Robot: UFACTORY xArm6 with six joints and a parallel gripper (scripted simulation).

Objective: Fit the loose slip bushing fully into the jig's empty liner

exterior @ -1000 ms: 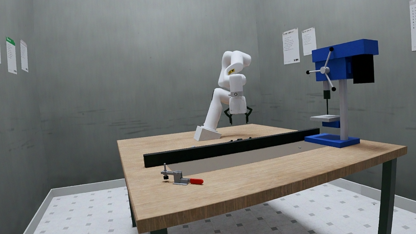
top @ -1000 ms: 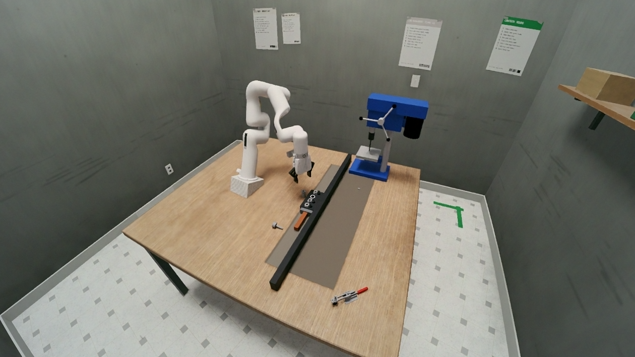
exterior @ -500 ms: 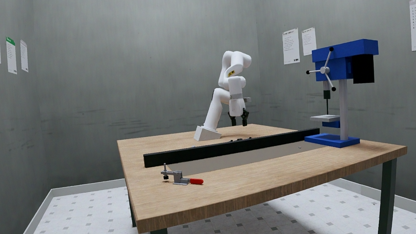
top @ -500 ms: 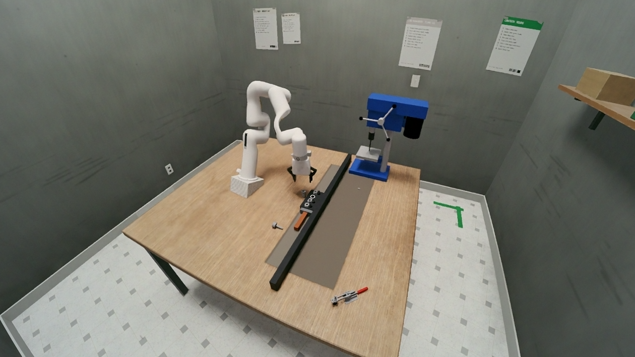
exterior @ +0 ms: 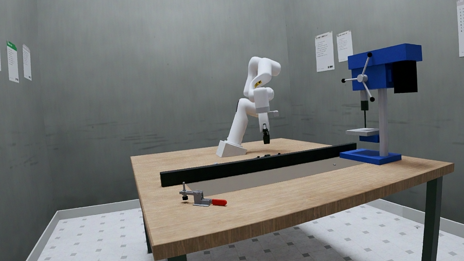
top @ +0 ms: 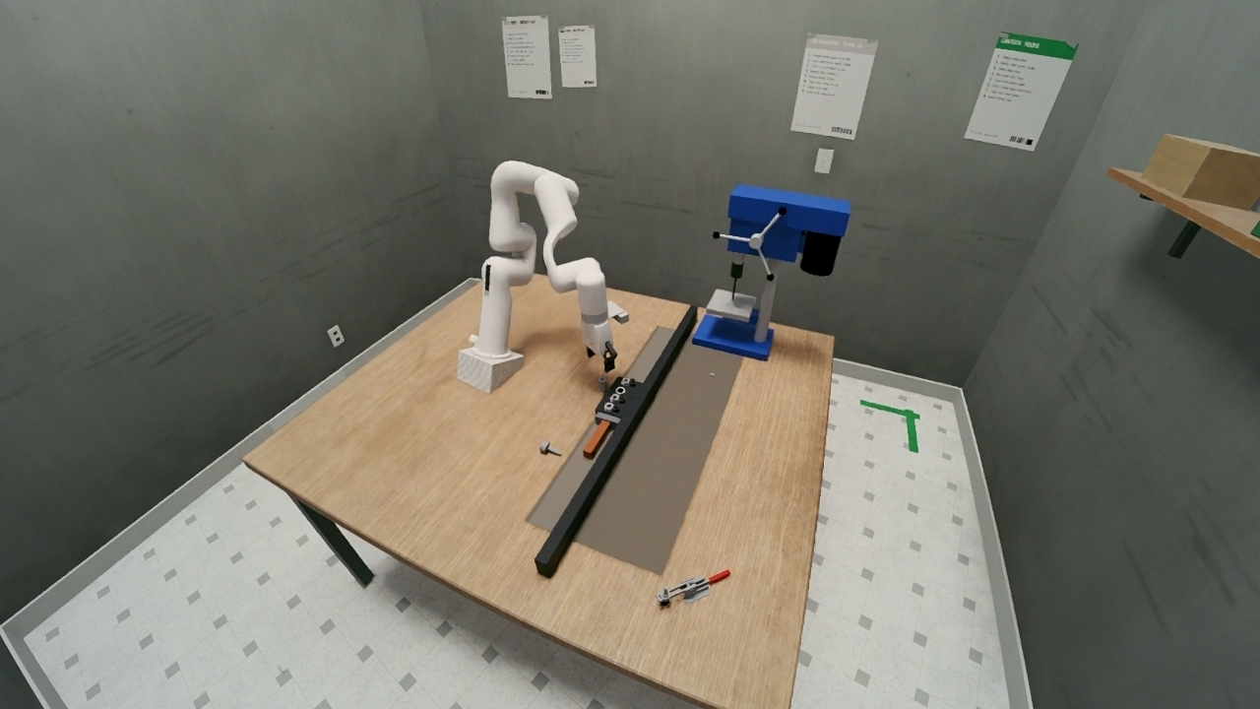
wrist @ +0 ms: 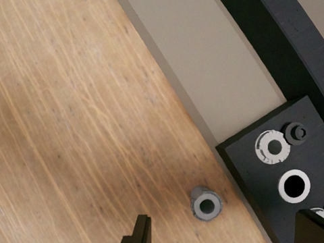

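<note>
The loose slip bushing (wrist: 206, 204), a small grey sleeve with a wider head, stands on end on the wooden table beside the corner of the dark jig plate (wrist: 275, 171). It also shows in the top view (top: 601, 381). On the plate, the empty liner (wrist: 293, 185) is a white ring with a black hole. The liner beside it (wrist: 273, 147) holds a bushing. My gripper (wrist: 223, 240) is open and empty, hovering above the loose bushing, with one finger on each side of it in the wrist view. The gripper also shows in the top and exterior views (top: 605, 354) (exterior: 265, 135).
The jig plate (top: 619, 404) lies against a long black rail (top: 616, 440) on a grey mat, with an orange pusher (top: 596, 438) at its near end. A loose pin (top: 550, 448) lies on the table. A blue drill press (top: 771, 264) and a toggle clamp (top: 691, 589) stand farther off.
</note>
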